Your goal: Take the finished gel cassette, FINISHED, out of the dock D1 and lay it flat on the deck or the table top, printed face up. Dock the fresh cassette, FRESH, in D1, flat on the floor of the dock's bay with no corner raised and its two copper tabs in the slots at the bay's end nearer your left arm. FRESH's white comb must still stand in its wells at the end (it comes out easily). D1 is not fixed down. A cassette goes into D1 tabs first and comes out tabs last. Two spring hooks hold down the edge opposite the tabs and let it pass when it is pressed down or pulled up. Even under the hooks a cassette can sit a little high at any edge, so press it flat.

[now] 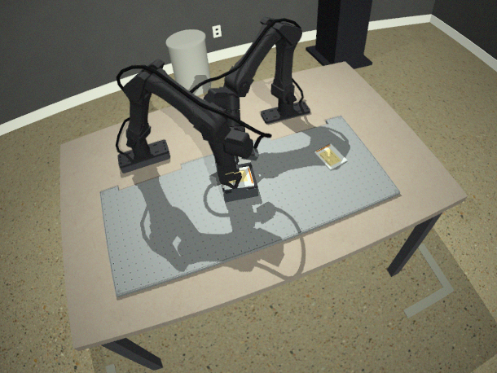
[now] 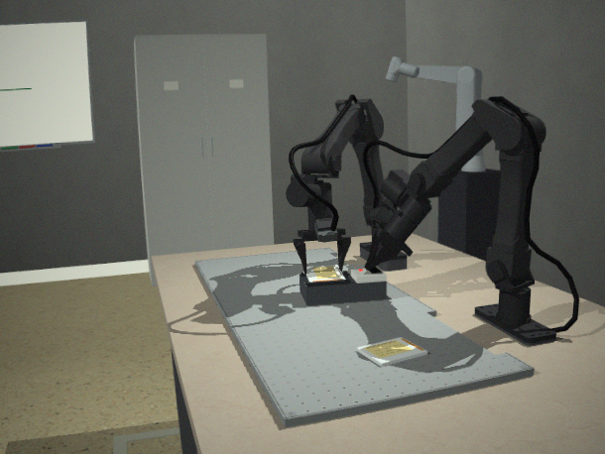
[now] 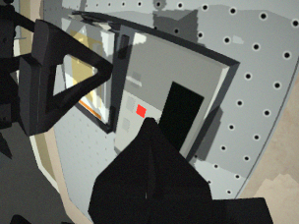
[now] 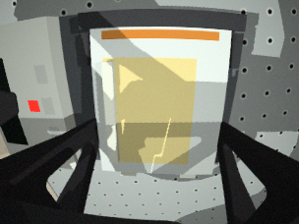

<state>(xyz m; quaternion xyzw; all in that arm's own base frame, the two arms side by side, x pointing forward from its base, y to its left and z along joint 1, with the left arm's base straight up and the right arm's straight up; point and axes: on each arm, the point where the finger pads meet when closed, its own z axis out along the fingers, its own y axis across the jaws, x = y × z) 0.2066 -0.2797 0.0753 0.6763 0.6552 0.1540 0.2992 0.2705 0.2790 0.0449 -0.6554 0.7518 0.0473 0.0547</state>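
Closest to me, the FINISHED cassette [image 1: 331, 157] [image 2: 392, 351] lies printed face up on the grey, perforated table [image 1: 346, 195] [image 2: 307, 367] [image 3: 266, 88] [image 4: 270, 108], its yellow window crossed by thin darker lines, an orange strip along one edge of its white frame. Farther away, the dock D1 [image 1: 242, 195] [image 2: 342, 293] [image 3: 118, 84] [image 4: 162, 21] has in its bay the FRESH cassette [image 1: 246, 177] [image 2: 324, 274] [image 3: 81, 41] [image 4: 157, 98], which is white, with plain yellow window and orange strip at the end nearer the left arm; a narrow white comb [image 4: 107, 98] is beside the yellow. Whether all its corners sit down, I cannot tell. The left jaws [image 2: 371, 270] are clenched on nothing, at the dock's pale housing, near a red light [image 2: 361, 270] [image 3: 141, 111] [image 4: 33, 106]. The right jaws [image 1: 232, 184] [image 2: 322, 274] grasp FRESH by its two sides.
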